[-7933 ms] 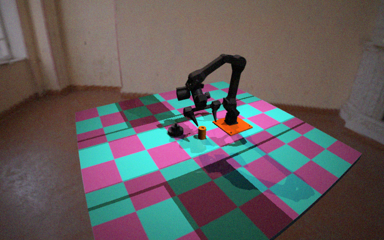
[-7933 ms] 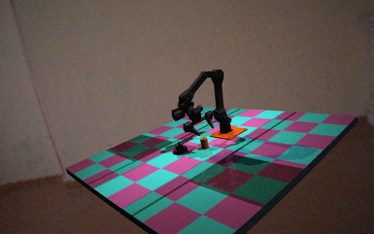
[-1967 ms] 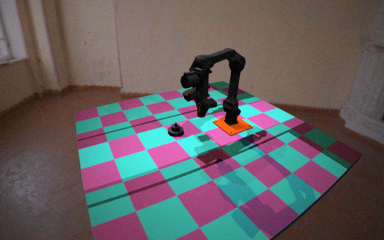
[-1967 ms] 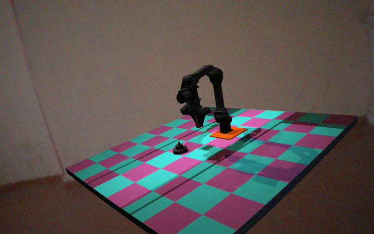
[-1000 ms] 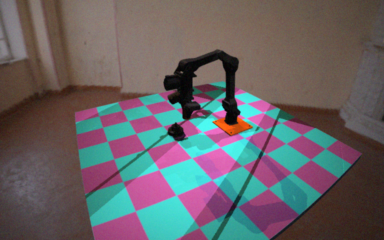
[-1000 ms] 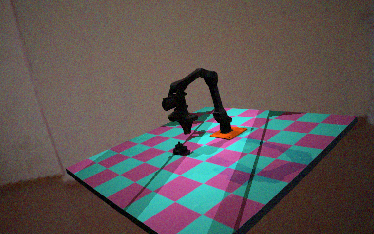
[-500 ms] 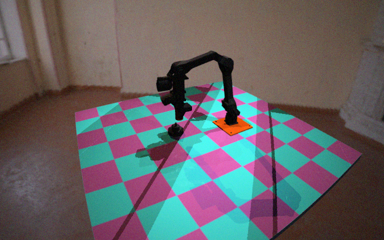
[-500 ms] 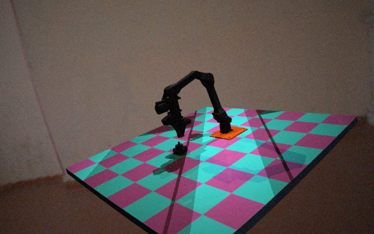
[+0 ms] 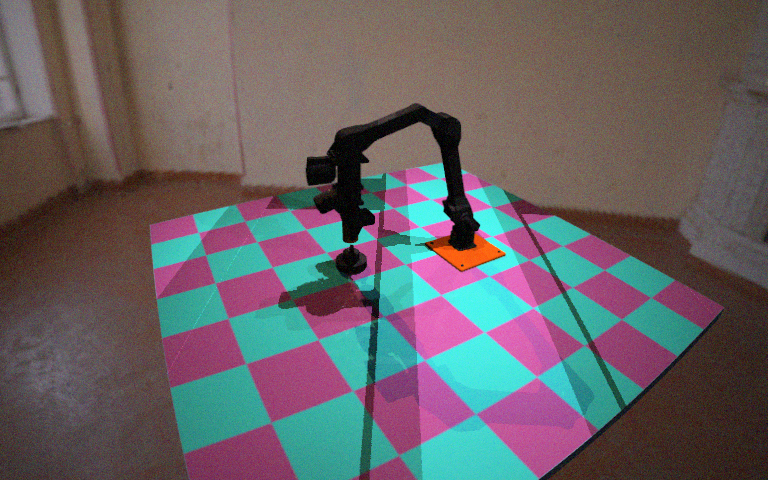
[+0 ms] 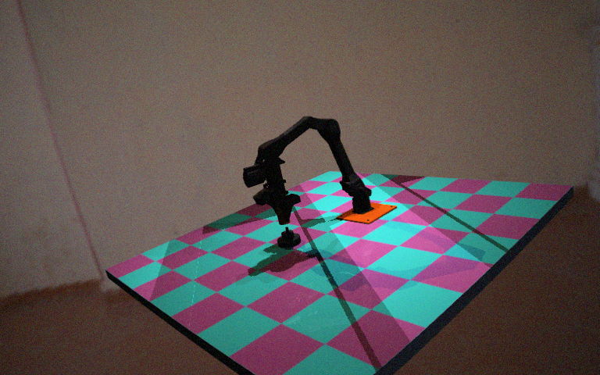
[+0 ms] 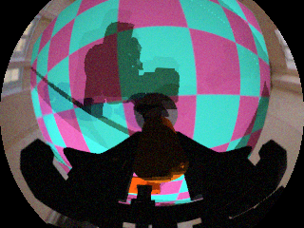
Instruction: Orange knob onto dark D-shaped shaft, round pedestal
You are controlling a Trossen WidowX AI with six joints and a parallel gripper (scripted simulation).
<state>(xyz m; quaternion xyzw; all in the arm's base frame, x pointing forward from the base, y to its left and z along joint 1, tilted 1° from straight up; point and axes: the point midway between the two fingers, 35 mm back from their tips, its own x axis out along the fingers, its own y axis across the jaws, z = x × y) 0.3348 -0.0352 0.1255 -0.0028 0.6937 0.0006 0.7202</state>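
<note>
Knob [image 11: 161, 151], orange and mostly in shade, is gripped in the claw [image 9: 350, 240] [image 10: 284, 222] [image 11: 158, 135]; it sits just above the pedestal [image 9: 351, 263] [image 10: 288, 240] [image 11: 174, 117] and is not seated on it. Its long axis runs roughly upright, the lower end facing down toward the shaft [image 9: 351, 249] [image 10: 287, 231]. Which way the hole's flat side faces, I cannot tell. The arm [image 9: 390, 122] [image 10: 289, 134] rises from its orange base plate [image 9: 462, 263] [image 10: 368, 218], bends over at the top, and drops nearly straight down at the wrist, with the claw pointing at the worktop [image 9: 305, 379] [image 10: 283, 300] [image 11: 161, 43]. The pedestal stands upright, well in from the worktop's edges. Between the pedestal and the base plate lies a stretch of pink and turquoise checks, partly shadowed.
</note>
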